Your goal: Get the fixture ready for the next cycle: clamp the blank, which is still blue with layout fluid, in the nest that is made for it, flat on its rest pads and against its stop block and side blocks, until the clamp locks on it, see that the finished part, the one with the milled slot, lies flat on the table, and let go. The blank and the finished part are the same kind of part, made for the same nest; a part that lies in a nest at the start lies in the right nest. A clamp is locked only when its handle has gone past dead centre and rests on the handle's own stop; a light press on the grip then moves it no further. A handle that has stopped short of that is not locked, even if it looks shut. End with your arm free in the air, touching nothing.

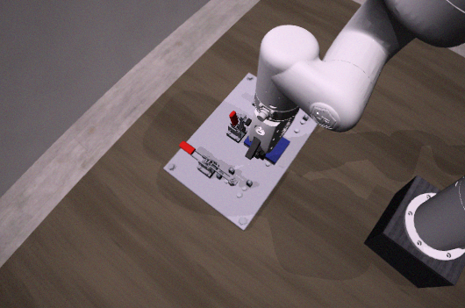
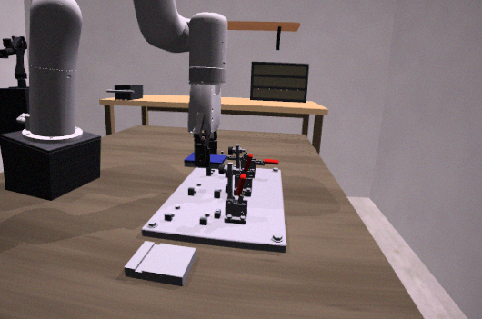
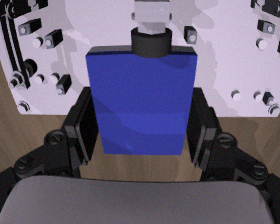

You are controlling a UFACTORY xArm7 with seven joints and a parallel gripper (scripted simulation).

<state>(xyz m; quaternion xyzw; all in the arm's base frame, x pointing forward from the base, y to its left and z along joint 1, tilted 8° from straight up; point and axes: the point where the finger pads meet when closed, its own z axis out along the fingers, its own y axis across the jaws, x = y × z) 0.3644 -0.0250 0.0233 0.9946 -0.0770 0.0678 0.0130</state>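
Note:
The blue blank [image 1: 281, 150] [image 2: 219, 158] [image 3: 141, 95] is held level by opposite edges in my gripper [image 1: 259, 152] [image 2: 207, 154] [image 3: 142, 104]. It hangs over the middle nest of the fixture plate [image 1: 219, 198] [image 2: 261, 227] [image 3: 116, 25]; it looks a little raised, and its rest pads and most blocks are hidden. The middle clamp [image 1: 236, 132] [image 2: 244, 184] stands open, handle and arm up; its black tip [image 3: 151, 44] overlaps the blank's far edge in the wrist view; contact cannot be told. The finished part [image 2: 168, 261] lies flat on the table, slot up.
One end clamp [image 1: 208, 167] has its arm down over an empty nest, its red handle [image 1: 187, 147] [image 2: 271, 162] lying outward. The other end clamp [image 2: 236, 209] stands open with its arm up. The robot's dark base block [image 1: 395, 231] [image 2: 50, 162] stands beside the plate.

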